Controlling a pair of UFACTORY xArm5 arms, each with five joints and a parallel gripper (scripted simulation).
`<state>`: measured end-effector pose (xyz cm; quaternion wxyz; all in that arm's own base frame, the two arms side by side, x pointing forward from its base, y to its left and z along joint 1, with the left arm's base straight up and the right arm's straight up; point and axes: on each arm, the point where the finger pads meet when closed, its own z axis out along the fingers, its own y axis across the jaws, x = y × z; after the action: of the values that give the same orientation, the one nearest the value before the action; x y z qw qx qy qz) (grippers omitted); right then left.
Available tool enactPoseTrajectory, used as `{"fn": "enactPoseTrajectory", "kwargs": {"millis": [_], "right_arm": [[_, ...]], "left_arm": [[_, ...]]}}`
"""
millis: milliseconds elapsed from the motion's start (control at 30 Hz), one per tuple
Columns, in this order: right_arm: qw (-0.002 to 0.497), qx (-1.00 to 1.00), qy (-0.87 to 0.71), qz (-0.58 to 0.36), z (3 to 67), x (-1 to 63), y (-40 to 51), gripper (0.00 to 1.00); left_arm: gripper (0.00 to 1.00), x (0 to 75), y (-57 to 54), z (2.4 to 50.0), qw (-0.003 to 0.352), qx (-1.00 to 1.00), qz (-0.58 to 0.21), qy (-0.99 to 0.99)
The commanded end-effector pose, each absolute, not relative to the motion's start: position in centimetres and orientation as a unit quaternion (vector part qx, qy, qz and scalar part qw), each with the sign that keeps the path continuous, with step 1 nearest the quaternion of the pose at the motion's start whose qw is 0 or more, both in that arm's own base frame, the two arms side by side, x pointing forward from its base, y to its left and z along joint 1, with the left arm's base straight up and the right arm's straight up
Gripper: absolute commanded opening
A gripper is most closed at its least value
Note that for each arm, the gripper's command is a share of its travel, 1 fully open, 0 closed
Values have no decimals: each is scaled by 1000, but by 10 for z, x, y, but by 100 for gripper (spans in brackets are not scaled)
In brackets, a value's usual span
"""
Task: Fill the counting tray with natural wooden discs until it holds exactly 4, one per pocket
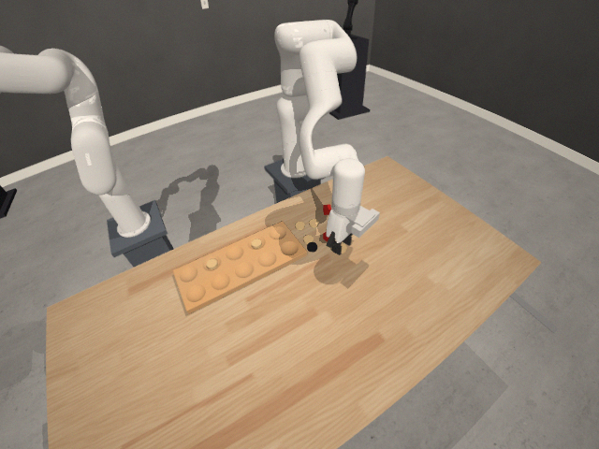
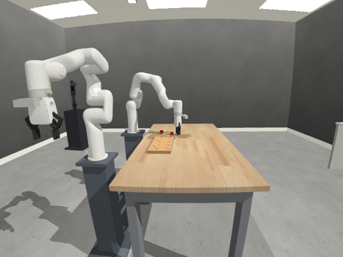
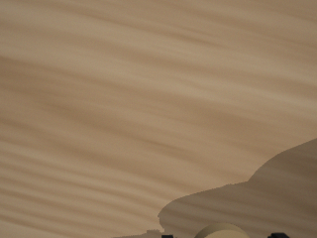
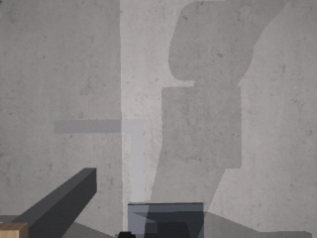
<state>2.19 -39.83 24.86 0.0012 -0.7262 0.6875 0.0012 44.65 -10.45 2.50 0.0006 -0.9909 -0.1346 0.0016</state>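
The orange counting tray [image 1: 241, 282] [image 2: 159, 151] lies flat. One natural disc [image 1: 211, 264] [image 2: 156, 144] and another natural disc [image 1: 255, 243] [image 2: 158, 138] sit in separate back-row pockets. Loose natural discs [image 1: 299, 225] [image 1: 313, 223] [image 1: 308, 238] lie beyond the tray's end. My left gripper [image 1: 341, 245] [image 2: 178, 133] [image 3: 223, 236] is part open, low over the table among the loose pieces. In the left wrist view a natural disc [image 3: 223, 231] shows between its fingertips, partly cut off. My right gripper [image 2: 46, 137] is open and empty, high off the table's side; the top view does not show it.
A black piece [image 1: 312, 247] lies close to the tray's end. One red cube [image 1: 327, 210] [image 2: 161, 131] and another red cube [image 1: 326, 237] [image 2: 171, 133] stand near my left gripper, which partly hides the second in the top view. The right wrist view shows mostly floor.
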Motion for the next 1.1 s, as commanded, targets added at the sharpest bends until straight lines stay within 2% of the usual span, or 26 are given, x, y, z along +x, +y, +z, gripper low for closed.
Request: {"fn": "enactPoseTrajectory", "kwargs": {"millis": [0,167,200,433,667,733,833,1067], "right_arm": [[0,-726,688,0,250,21,-399,100],[0,-726,688,0,250,21,-399,100],[0,-726,688,0,250,21,-399,100],[0,-726,688,0,250,21,-399,100],[0,-726,688,0,250,21,-399,100],[0,-726,688,0,250,21,-399,100],[0,-726,688,0,250,21,-399,100],[0,-726,688,0,250,21,-399,100]], "left_arm": [[48,450,-105,24,-1,-991,-2,-135],[48,450,-105,24,-1,-991,-2,-135],[0,450,-105,24,-1,-991,-2,-135],[0,450,-105,26,-1,-991,-2,-135],[0,451,-105,92,-1,-991,-2,-135],[0,451,-105,92,-1,-991,-2,-135],[0,450,-105,118,-1,-991,-2,-135],[0,450,-106,124,-1,-991,-2,-135]]}}
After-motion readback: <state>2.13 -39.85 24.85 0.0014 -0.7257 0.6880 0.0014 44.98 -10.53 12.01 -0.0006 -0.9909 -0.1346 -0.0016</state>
